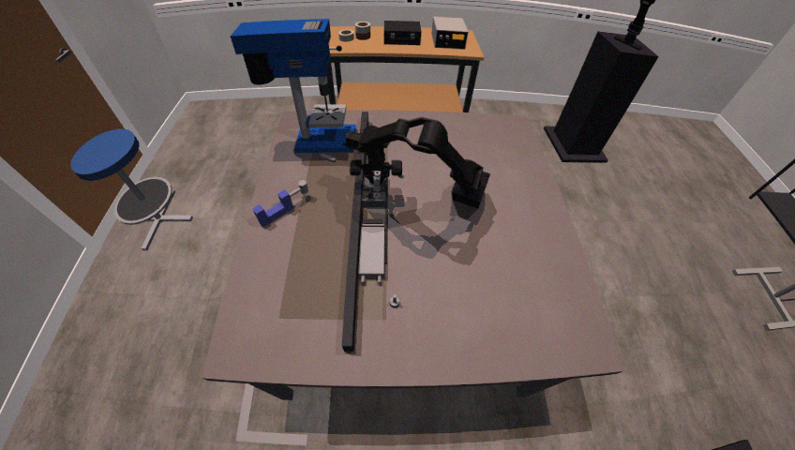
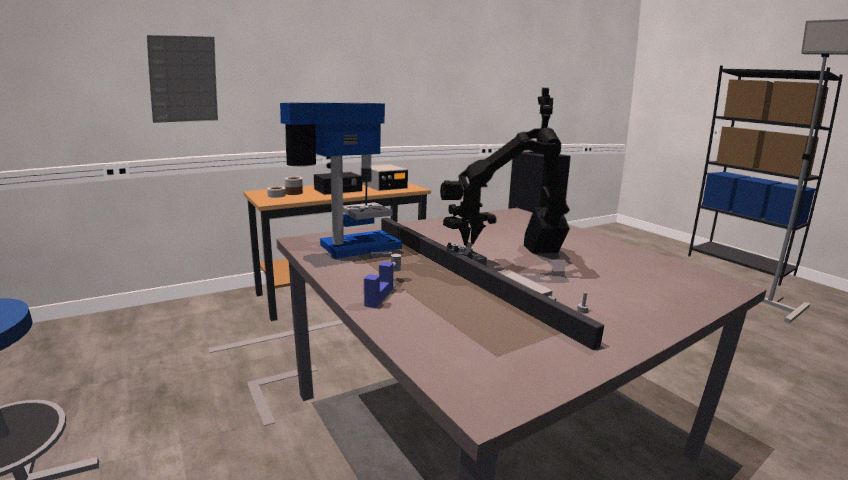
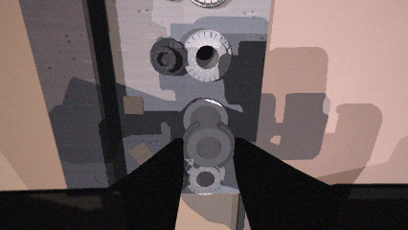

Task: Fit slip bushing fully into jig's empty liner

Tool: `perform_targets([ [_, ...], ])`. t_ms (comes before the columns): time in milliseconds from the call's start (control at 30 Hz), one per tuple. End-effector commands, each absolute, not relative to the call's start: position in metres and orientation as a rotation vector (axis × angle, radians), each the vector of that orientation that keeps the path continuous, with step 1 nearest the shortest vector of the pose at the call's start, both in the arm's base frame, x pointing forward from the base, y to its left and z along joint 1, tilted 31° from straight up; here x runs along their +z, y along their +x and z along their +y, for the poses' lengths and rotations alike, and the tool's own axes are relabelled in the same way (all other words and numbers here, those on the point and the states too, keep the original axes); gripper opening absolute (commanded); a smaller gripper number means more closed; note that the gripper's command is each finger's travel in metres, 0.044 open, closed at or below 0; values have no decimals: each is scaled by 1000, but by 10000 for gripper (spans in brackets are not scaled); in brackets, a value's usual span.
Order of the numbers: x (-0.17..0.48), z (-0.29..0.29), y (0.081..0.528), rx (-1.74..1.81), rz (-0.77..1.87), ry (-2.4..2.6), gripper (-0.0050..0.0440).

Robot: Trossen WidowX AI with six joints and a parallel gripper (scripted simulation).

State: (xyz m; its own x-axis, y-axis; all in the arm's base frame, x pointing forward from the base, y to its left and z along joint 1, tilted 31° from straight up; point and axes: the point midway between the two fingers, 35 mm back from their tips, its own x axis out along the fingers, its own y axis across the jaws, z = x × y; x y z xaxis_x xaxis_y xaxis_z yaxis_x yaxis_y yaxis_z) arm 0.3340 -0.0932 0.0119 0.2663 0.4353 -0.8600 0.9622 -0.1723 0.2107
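Observation:
My gripper (image 3: 208, 146) is shut on the slip bushing (image 3: 209, 142), a grey piece with a knurled head, and holds it upright just above the jig's grey plate (image 3: 192, 96). Just beyond the bushing is a grey round shape (image 3: 205, 113); I cannot tell whether it is the bushing's shank or a liner. Farther on, a knurled liner with an open hole (image 3: 207, 55) sits beside a dark hex screw (image 3: 168, 55). Another knurled ring (image 3: 206, 178) lies under the fingers. In the overhead view the gripper (image 1: 376, 178) hovers over the jig (image 1: 372, 200); the side view also shows the gripper (image 2: 468, 242).
A long dark rail (image 1: 351, 239) runs beside the jig, with a light slab (image 1: 371, 250) in front. A small grey headed pin (image 1: 394, 301) stands on the table. A blue clamp block (image 1: 273, 209) lies left. A blue drill press (image 1: 299, 84) stands at the back.

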Motion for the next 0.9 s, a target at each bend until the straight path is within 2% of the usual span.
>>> perform_targets([
  [0, 11, -91, 335, -839, 1279, 1749, -50],
  [867, -4, -84, 345, -826, 1262, 1747, -50],
])
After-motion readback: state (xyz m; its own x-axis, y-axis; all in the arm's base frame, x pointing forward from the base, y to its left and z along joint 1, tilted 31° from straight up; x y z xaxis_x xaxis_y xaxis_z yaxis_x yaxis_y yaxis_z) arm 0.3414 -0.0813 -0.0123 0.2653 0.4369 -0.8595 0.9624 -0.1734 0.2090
